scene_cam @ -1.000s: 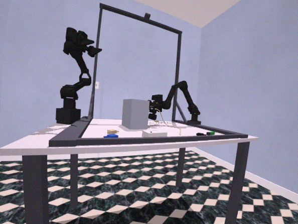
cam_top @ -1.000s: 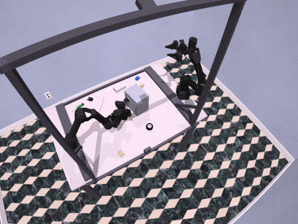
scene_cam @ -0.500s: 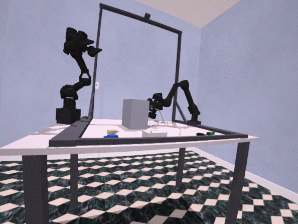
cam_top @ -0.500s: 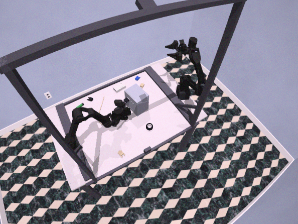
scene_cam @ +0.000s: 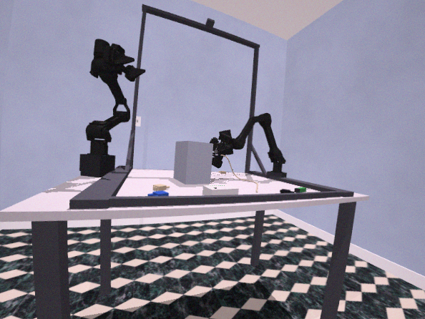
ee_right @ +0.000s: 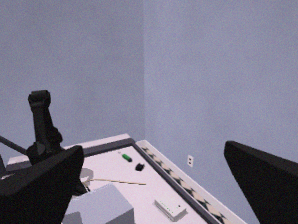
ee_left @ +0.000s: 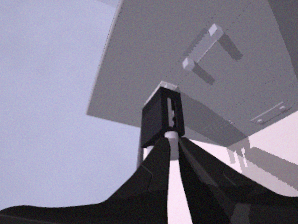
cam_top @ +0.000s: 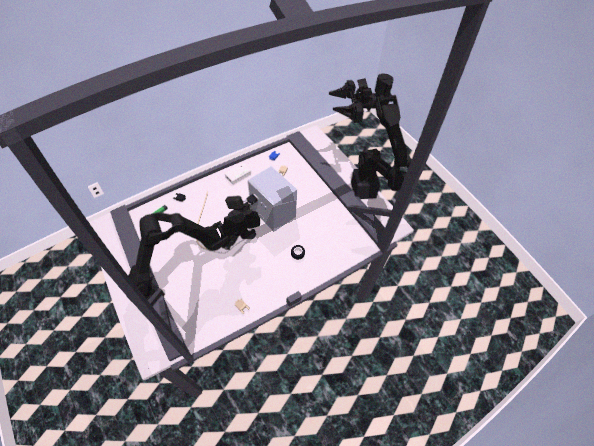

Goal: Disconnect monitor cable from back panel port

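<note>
fingertips of the left gripper (cam_top: 256, 212) (scene_cam: 215, 151) (ee_left: 175, 139) (ee_right: 80, 189) stand almost together, pinched on the near pale thumbscrew (ee_left: 171, 135) under the black plug (ee_left: 155, 120); the right gripper (cam_top: 332, 101) (scene_cam: 139, 65) (ee_right: 155, 150) hangs wide open, high above the far table end, with nothing in it. the main risk is twist: if the wrist rolls off the screw's axis, or the arm drifts sideways, the plug could be levered crooked before it is clear. too shallow a bite may let the pads slip and strip the head, and a finger could nudge the other thumbscrew (ee_left: 149, 150) just beside. the plug is a dark rectangular block with a slot down one side and a pale collar meeting the back panel of the grey box (cam_top: 272, 180) (scene_cam: 193, 162) (ee_left: 135, 65) (ee_right: 105, 205); it looks seated, though its depth is hard to tell. beyond, the tan cable (cam_top: 203, 207) (scene_cam: 232, 172) (ee_right: 117, 181) droops to the table.
</note>
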You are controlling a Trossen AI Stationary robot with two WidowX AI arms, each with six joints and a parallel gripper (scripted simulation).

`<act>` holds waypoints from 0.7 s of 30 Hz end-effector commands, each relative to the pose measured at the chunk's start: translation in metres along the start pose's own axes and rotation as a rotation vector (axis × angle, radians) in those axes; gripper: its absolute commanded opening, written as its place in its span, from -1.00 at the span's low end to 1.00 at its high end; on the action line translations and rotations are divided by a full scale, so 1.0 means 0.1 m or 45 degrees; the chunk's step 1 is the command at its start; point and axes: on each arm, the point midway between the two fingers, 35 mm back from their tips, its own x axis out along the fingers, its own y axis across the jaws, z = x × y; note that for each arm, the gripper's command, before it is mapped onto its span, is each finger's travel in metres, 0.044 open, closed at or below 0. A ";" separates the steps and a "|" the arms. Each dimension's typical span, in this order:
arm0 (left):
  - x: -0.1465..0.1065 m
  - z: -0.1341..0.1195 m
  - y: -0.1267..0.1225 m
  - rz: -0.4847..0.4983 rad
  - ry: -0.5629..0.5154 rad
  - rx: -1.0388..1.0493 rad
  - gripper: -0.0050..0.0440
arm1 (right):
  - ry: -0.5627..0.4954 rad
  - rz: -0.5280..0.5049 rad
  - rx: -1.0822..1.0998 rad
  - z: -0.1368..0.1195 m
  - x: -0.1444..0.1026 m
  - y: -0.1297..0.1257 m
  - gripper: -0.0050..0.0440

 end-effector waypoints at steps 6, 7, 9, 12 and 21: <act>-0.02 0.04 0.12 -0.061 -0.011 -0.137 -0.80 | -0.002 0.003 -0.005 0.03 0.00 0.01 1.00; -0.02 0.04 0.12 -0.065 -0.011 -0.143 -0.80 | -0.002 0.003 -0.005 0.03 0.00 0.01 1.00; -0.02 0.04 0.12 -0.065 -0.011 -0.143 -0.80 | -0.002 0.003 -0.005 0.03 0.00 0.01 1.00; -0.01 0.04 0.13 -0.099 -0.013 -0.192 -0.80 | -0.002 0.003 -0.005 0.03 0.00 0.01 1.00; -0.01 0.04 0.15 -0.167 -0.014 -0.287 -0.80 | -0.002 0.003 -0.005 0.03 0.00 0.01 1.00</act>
